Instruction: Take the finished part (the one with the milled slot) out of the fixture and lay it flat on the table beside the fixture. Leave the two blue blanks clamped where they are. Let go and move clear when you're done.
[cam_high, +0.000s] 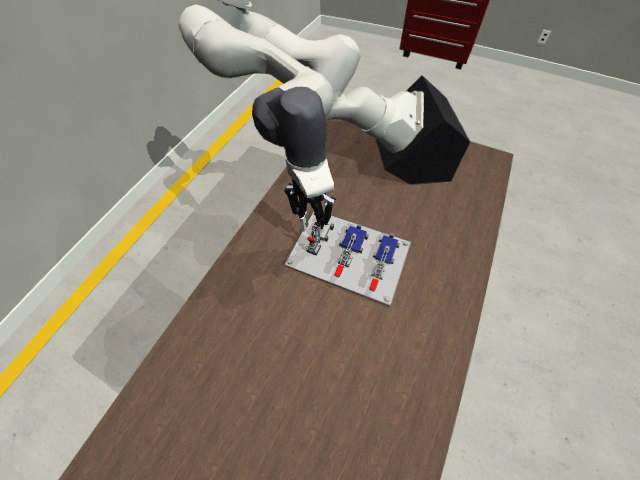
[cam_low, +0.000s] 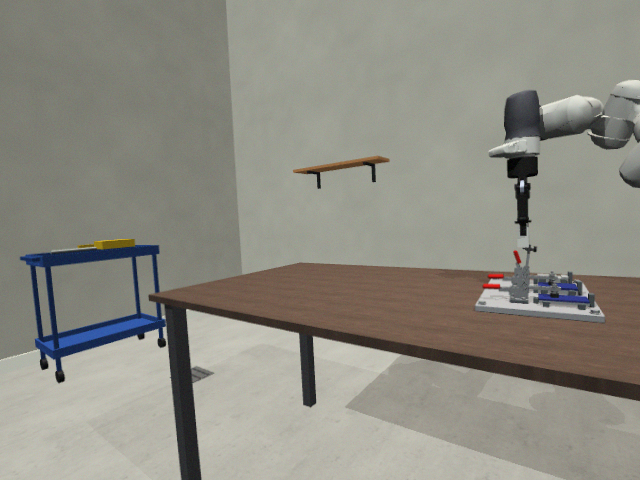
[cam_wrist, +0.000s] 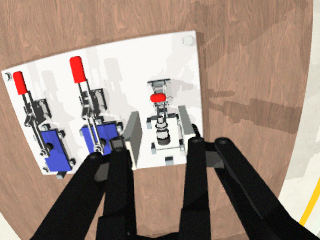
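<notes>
Beyond the tabletop's (cam_high: 310, 372) (cam_low: 330, 304) (cam_wrist: 250, 30) long edge, striped yellow along a pale floor (cam_high: 558, 289) (cam_low: 248, 434). Walled in gray, hung with a wooden shelf (cam_low: 341, 164). Off the near-left corner, parked: a blue cart (cam_low: 98, 254). Softly shadowed underneath.
</notes>
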